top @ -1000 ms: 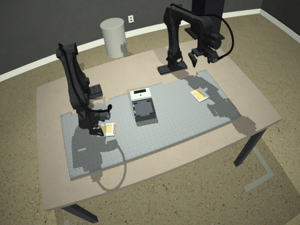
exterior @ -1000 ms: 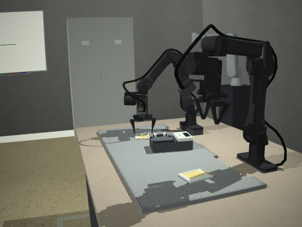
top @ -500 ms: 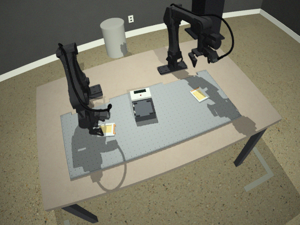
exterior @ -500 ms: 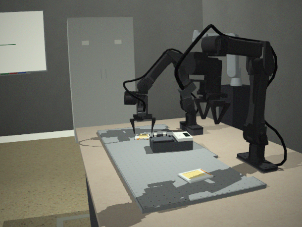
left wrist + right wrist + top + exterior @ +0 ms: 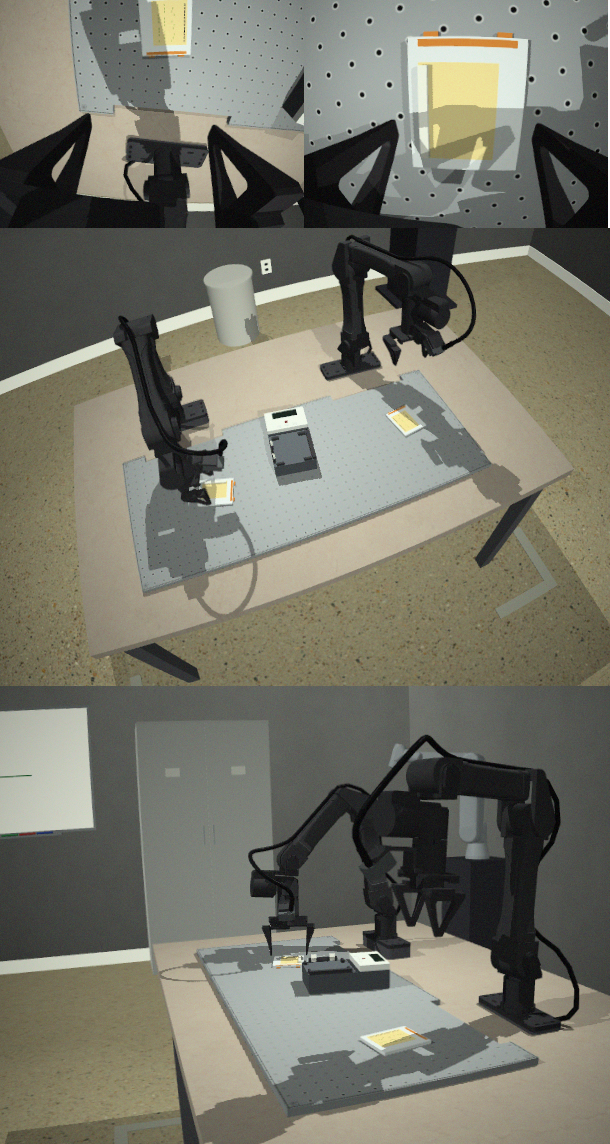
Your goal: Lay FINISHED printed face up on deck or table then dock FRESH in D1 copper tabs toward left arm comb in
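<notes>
The fresh cassette (image 5: 219,491) (image 5: 290,960) (image 5: 464,95) lies flat on the deck beneath the open right gripper (image 5: 212,482) (image 5: 289,954) (image 5: 466,123); the left gripper (image 5: 412,358) (image 5: 425,930) (image 5: 151,125) is open too. Probably light and stiff, it wants a low side grip sparing the loose comb (image 5: 423,92).

No visible chg vs. prev.
</notes>
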